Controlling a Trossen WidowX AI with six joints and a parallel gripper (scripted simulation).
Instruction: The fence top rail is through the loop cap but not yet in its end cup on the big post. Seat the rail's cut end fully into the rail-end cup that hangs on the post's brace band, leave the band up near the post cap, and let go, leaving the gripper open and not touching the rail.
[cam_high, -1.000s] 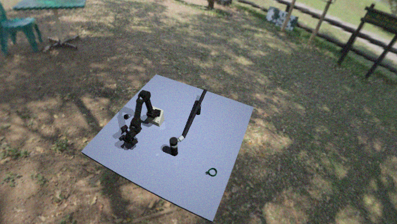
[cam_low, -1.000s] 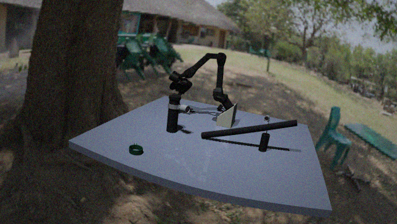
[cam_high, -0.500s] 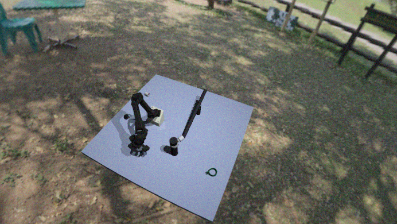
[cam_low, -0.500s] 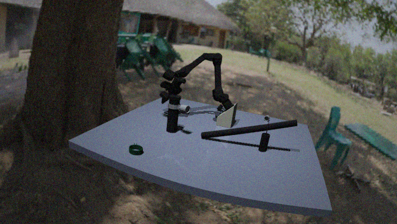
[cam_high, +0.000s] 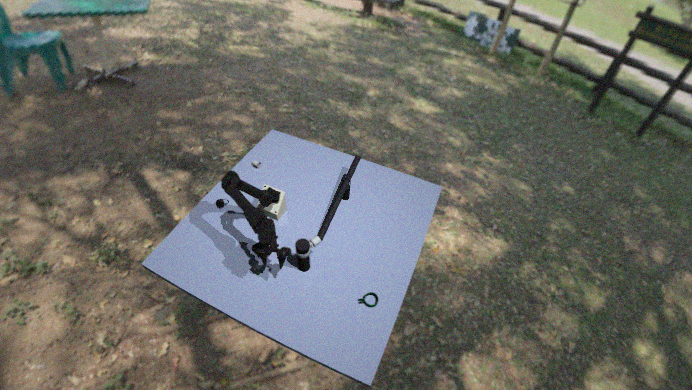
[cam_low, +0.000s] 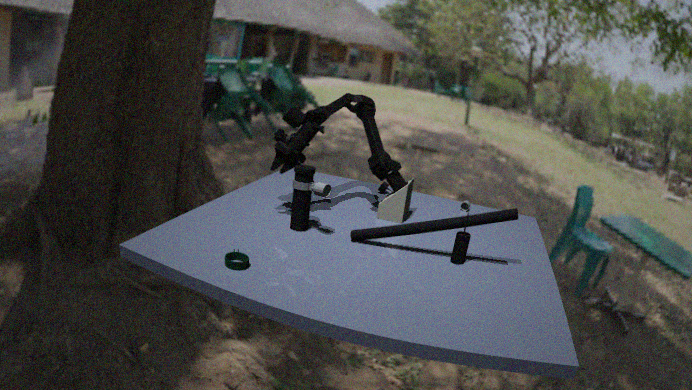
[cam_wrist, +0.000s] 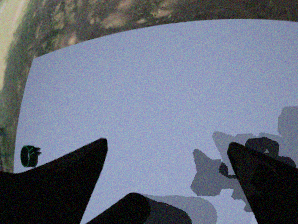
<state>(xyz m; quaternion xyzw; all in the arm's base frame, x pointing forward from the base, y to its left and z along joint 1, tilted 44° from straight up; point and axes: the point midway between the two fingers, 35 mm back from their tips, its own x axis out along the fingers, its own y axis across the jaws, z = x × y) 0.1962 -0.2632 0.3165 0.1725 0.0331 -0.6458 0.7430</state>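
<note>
The black rail (cam_high: 332, 215) (cam_low: 430, 226) slants through the thin loop above the short post (cam_low: 460, 248). Its cut end is low, at or just above the tabletop, apart from and below the white rail-end cup (cam_high: 315, 241) (cam_low: 322, 189). The cup hangs on the pale brace band (cam_low: 301, 185) high on the big black post (cam_high: 303, 264) (cam_low: 300, 212), just under its cap. My gripper (cam_low: 279, 169) (cam_wrist: 169, 147) is open and empty. It is raised beside the big post's top, on the side away from the rail, and touches no rail.
A green ring (cam_high: 370, 300) (cam_low: 237, 263) (cam_wrist: 29, 156) lies on the table (cam_high: 325, 310) (cam_low: 400, 300). A cream block (cam_high: 280, 206) (cam_low: 395, 207) stands by the arm's base. A small black piece (cam_high: 220, 203) and a small white piece (cam_high: 256, 163) (cam_low: 465, 205) lie toward the far edge.
</note>
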